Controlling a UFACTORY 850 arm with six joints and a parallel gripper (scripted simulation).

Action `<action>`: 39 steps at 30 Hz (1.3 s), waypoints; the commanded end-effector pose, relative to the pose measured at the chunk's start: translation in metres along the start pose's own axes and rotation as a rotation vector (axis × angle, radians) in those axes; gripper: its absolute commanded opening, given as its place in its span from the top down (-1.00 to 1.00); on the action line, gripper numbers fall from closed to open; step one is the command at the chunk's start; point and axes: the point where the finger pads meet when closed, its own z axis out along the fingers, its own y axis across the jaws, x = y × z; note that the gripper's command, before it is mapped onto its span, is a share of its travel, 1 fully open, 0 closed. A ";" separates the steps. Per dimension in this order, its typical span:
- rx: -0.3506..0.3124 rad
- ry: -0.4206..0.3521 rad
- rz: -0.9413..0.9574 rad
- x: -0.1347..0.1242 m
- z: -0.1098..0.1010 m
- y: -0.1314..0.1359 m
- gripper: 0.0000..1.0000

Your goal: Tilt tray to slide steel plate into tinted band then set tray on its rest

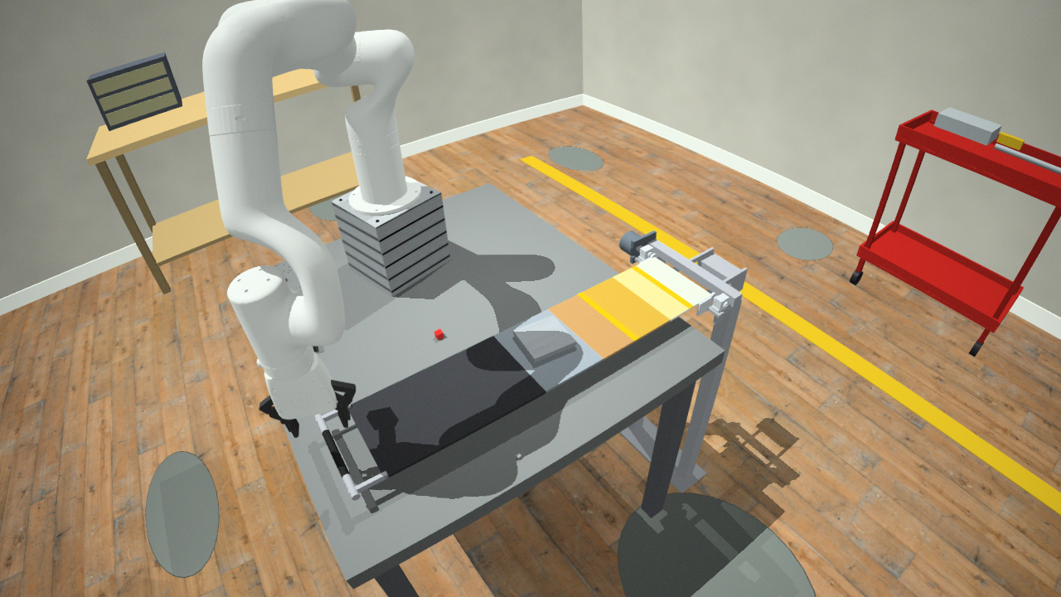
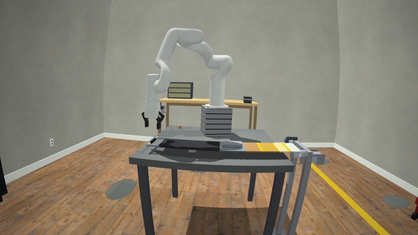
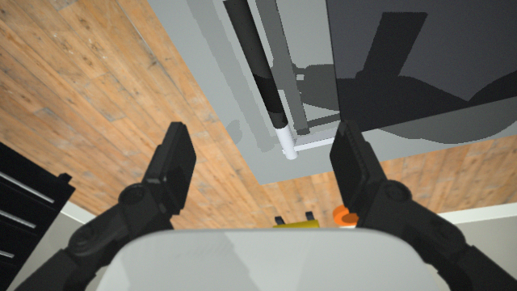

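The long tray (image 1: pixel 511 363) lies flat along the table's front edge, hinged on a grey stand (image 1: pixel 718 293) at its right end. The steel plate (image 1: pixel 547 345) lies flat on the tray's light grey patch, left of the tan strip; it also shows in the exterior view (image 2: pixel 233 143). The tinted band (image 1: pixel 637 298) between two solid yellow lines is further right and bare. The tray's black handle bar (image 1: pixel 339 454) is at the left end, also in the wrist view (image 3: pixel 262 81). My gripper (image 1: pixel 311 414) (image 2: pixel 152 122) hangs open and empty above and slightly outside the handle, fingers pointing down.
The robot's ribbed pedestal (image 1: pixel 391 241) stands at the table's back. A small red cube (image 1: pixel 438 334) lies on the table behind the tray. A wooden shelf (image 1: pixel 185 148) is behind and a red cart (image 1: pixel 956 222) is at the far right.
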 end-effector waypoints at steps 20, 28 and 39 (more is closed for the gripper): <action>-0.012 -0.008 -0.325 -0.001 0.004 0.000 0.19; -0.012 -0.008 -0.325 -0.001 0.004 0.000 0.19; -0.012 -0.008 -0.325 -0.001 0.004 0.000 0.19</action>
